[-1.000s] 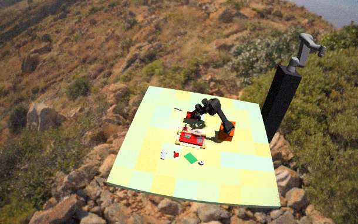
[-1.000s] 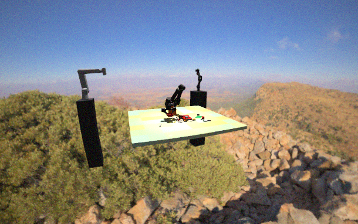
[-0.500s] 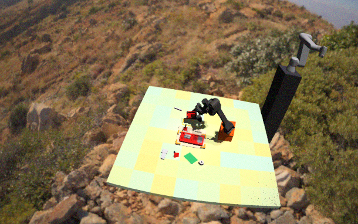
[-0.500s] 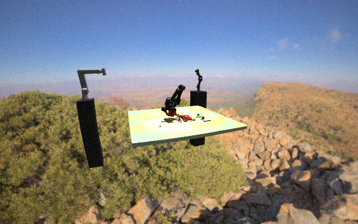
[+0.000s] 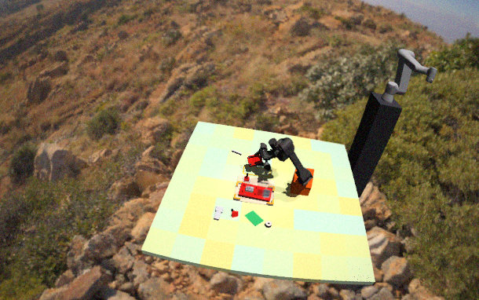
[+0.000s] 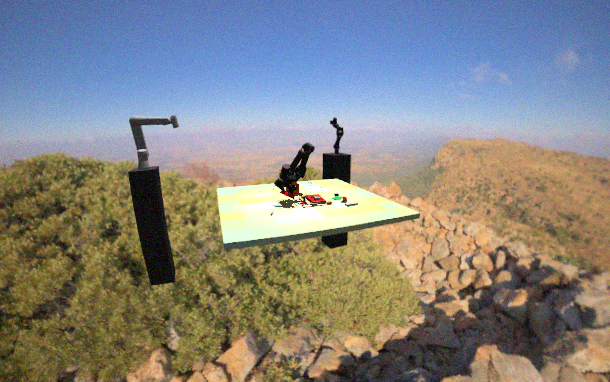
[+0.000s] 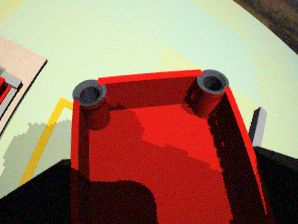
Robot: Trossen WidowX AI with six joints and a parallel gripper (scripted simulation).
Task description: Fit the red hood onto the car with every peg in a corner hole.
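Note:
The red hood (image 5: 254, 160) (image 6: 286, 193) (image 7: 170, 145) is held off the table, its shadow below. The wrist view shows its hollow inside and two grey-rimmed corner bosses at its far end; the other corners are hidden. My gripper (image 5: 262, 158) (image 7: 164, 165) is shut on the hood, one black finger on each side. The red chassis (image 5: 256, 192) (image 6: 316, 201) sits in the pale jig (image 5: 253, 202) (image 7: 31, 72), to one side of the hood. A grey block, seemingly the engine, shows on its deck. The pegs are too small to tell.
A yellow outline (image 5: 244, 170) (image 7: 44, 135) is on the table between hood and jig. A small red piece (image 5: 246, 177) stands at the jig's edge. A dark bar (image 5: 236, 152) lies beyond the hood. Beyond the jig are a green plate (image 5: 254, 218), a pale part (image 5: 218, 213) and a wheel (image 5: 268, 224).

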